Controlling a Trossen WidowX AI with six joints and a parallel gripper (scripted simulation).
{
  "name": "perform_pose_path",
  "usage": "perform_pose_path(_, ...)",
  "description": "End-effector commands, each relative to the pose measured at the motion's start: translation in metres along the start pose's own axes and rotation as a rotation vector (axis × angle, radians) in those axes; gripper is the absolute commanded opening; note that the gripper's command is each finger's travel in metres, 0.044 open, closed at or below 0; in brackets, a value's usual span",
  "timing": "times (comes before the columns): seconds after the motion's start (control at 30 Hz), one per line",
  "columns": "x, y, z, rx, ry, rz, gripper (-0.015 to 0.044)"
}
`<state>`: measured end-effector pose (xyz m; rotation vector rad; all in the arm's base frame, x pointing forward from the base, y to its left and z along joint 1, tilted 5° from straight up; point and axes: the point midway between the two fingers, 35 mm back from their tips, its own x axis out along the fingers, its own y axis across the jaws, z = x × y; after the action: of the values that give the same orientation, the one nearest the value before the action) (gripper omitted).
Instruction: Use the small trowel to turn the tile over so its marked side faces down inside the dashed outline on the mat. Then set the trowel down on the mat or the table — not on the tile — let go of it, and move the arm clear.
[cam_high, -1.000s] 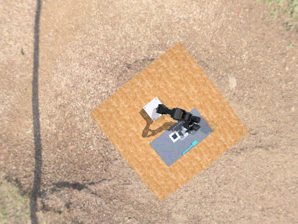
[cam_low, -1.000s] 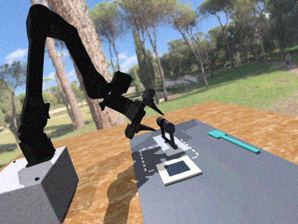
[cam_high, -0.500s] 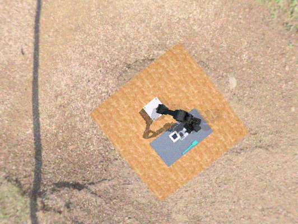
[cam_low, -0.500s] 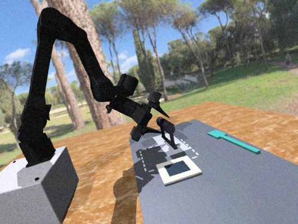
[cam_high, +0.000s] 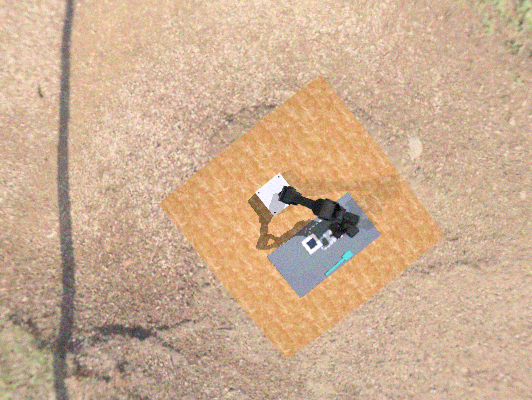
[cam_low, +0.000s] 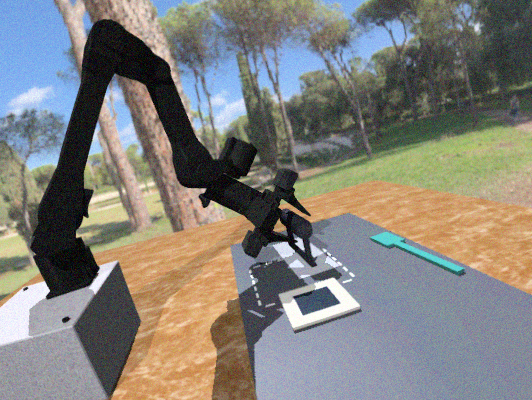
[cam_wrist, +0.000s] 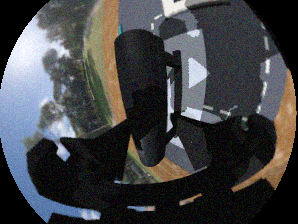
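Shows cream-bordered tile (cam_high: 304, 244) (cam_low: 326, 315) (cam_wrist: 175, 6), sq., w/ dark ctr. panel, lying flat on gray mat (cam_high: 300, 275) (cam_low: 400, 340) (cam_wrist: 276, 97), just beside dashed outline (cam_high: 312, 225) (cam_low: 256, 290) (cam_wrist: 266, 65). Includes cast shadow on border's far corner in ext. view; appears plain and pale elsewhere, w/ thin edge visible toward camera.

Shows small trowel (cam_high: 328, 234) (cam_low: 302, 226) (cam_wrist: 140, 70) w/ thick blk. handle, raised on bracket above flat pale blade, resting at outline. Shows gripper (cam_high: 345, 227) (cam_low: 298, 227) (cam_wrist: 150, 117) part open, approx. two-thirds, w/ fingers spread at handle and no grip evident; cannot tell re: contact.

Hides much of trowel under blk. arm (cam_high: 310, 202) (cam_low: 185, 135) in top view. Loses part of outline to shadow, gripper & blade; breaks blade into bright and dark patches. Cuts tile off at top of wrist view, w/ only bit of border showing. Blurs fingers into blk. handle; leaves tile's underside out of sight.

Also includes teal tool (cam_high: 338, 264) (cam_low: 430, 257) (cam_wrist: 150, 117), flat near mat's far edge in ext. view. Offers no legible brand, label or writing.
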<state>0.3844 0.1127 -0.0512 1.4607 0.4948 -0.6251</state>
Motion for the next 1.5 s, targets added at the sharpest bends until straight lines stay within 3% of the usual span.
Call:
perform_pose_path(0.0, 0.002, 0.004, -0.001, 0.001, 0.006, 0.01, 0.0221)
perform_pose_path(0.07, 0.002, 0.004, -0.001, 0.001, 0.006, 0.01, 0.0169)
perform_pose_path(0.83, 0.002, 0.004, -0.001, 0.001, 0.006, 0.01, 0.0)
perform_pose_path(1.47, -0.037, 0.05, -0.001, 0.002, 0.002, 0.009, 0.0)
